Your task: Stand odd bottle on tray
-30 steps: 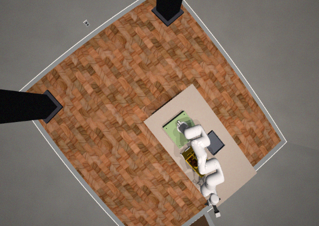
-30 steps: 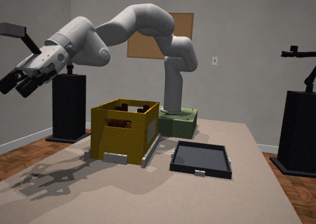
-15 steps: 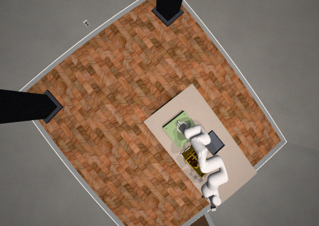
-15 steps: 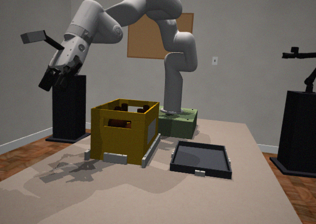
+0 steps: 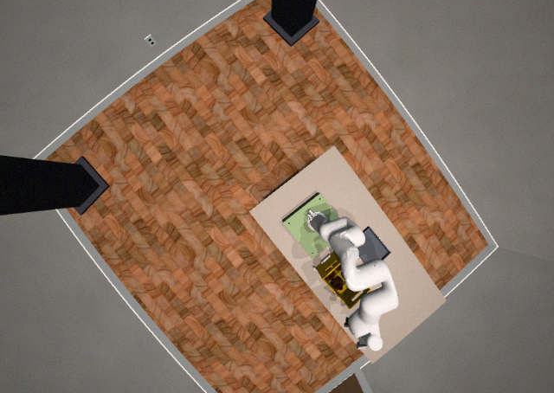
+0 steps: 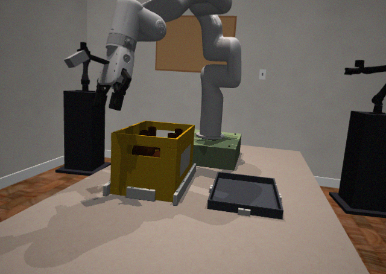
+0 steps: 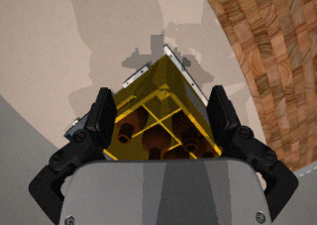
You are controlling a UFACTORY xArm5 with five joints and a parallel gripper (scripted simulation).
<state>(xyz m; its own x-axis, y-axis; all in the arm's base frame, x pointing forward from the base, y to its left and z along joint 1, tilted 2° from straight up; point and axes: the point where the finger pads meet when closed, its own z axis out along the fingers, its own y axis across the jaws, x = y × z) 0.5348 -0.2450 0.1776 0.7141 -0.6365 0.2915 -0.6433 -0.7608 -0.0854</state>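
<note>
The yellow crate (image 6: 143, 174) (image 7: 165, 73) stands level on the table. Several brown bottles stand inside it; in the wrist view one bottle (image 7: 126, 131) is at the left, one bottle (image 7: 155, 140) in the middle and one bottle (image 7: 190, 136) at the right. Necks (image 6: 152, 130) (image 6: 178, 131) show just above the rim in the exterior view. The lower bodies are mostly hidden, and I cannot tell which neck differs. The dark tray (image 6: 249, 191) (image 5: 375, 246) lies level with nothing on it. My gripper (image 6: 107, 105) (image 7: 161, 97) is open and empty, above the crate's height and off its left side in the exterior view.
Pale stops (image 6: 140, 194) (image 6: 185, 183) stand around the crate's base, and small pale blocks (image 6: 243, 212) sit against the tray. The green base block (image 6: 215, 154) carries the arm behind the crate. The tray lies to the right of the crate in the exterior view.
</note>
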